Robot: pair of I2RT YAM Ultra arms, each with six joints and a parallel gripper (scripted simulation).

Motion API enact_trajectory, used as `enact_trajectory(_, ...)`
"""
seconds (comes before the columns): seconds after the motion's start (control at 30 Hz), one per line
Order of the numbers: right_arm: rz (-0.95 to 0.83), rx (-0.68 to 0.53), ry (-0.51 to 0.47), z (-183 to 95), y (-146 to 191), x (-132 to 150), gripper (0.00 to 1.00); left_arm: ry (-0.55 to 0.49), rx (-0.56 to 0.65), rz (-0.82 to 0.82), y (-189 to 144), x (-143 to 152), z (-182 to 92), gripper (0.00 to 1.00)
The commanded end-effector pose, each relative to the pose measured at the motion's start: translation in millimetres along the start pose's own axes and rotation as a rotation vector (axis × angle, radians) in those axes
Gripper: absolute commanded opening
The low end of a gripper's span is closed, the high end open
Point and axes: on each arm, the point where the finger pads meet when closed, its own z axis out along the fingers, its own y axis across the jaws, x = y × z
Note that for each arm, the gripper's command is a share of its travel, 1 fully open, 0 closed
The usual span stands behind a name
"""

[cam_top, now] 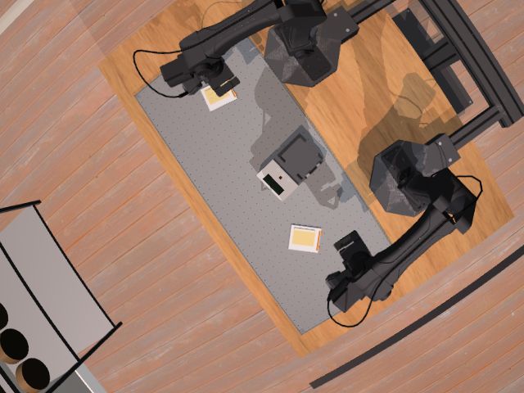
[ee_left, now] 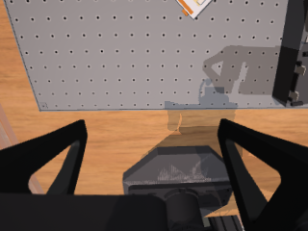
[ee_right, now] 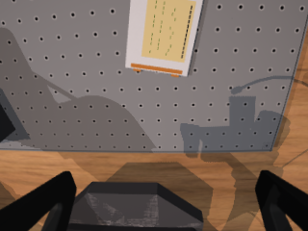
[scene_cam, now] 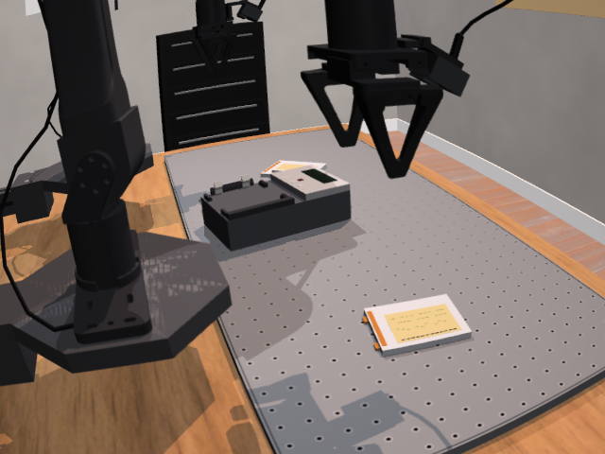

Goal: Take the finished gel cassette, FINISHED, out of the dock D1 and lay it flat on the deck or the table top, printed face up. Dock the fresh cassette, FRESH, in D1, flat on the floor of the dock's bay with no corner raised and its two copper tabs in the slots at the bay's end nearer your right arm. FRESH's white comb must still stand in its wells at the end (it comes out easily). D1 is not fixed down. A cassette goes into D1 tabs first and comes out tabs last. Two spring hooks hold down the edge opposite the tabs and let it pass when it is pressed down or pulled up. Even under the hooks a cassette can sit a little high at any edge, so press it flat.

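Observation:
FINISHED (cam_top: 214, 101) (scene_cam: 423, 323) (ee_right: 164, 36), with green bands, lies flat on the deck, printed face up. The dock D1 (cam_top: 302, 155) (scene_cam: 288, 220) (ee_left: 289, 53) stands mid-deck with its bay empty; its two clear hooks show in the exterior view. FRESH (cam_top: 304, 238) (scene_cam: 292, 167) (ee_left: 194, 7) lies on the deck beyond D1; a thin strip along one edge looks like its comb. My right gripper (cam_top: 227, 85) (scene_cam: 371, 160) (ee_right: 164, 181) is open and empty, above the deck near FINISHED. My left gripper (cam_top: 346, 243) (ee_left: 153, 126) is open and empty, raised to the tab side of FRESH.
The grey perforated deck (cam_top: 194, 139) (scene_cam: 341, 273) lies on the wooden table (cam_top: 494, 203). D1's raised panel (cam_top: 275, 179) (scene_cam: 312, 183) adjoins the bay. The arm bases (cam_top: 304, 55) (cam_top: 399, 182) stand along the deck's rear side. A drawer cabinet (scene_cam: 215, 93) is in the background.

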Motion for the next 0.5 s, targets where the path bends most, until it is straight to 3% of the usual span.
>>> enact_trajectory(0.0, 0.003, 0.005, 0.01, -12, -4, 3, 1.0, -0.025, 0.001, -0.001, 0, 2, -7, 1.0)
enact_trajectory(0.37, 0.003, 0.005, 0.01, -12, -4, 3, 1.0, -0.025, 0.001, -0.001, 0, 2, -7, 1.0)
enact_trajectory(0.47, 0.003, 0.005, 0.01, -12, -4, 3, 1.0, -0.015, -0.001, 0.098, -4, -11, -1, 0.98)
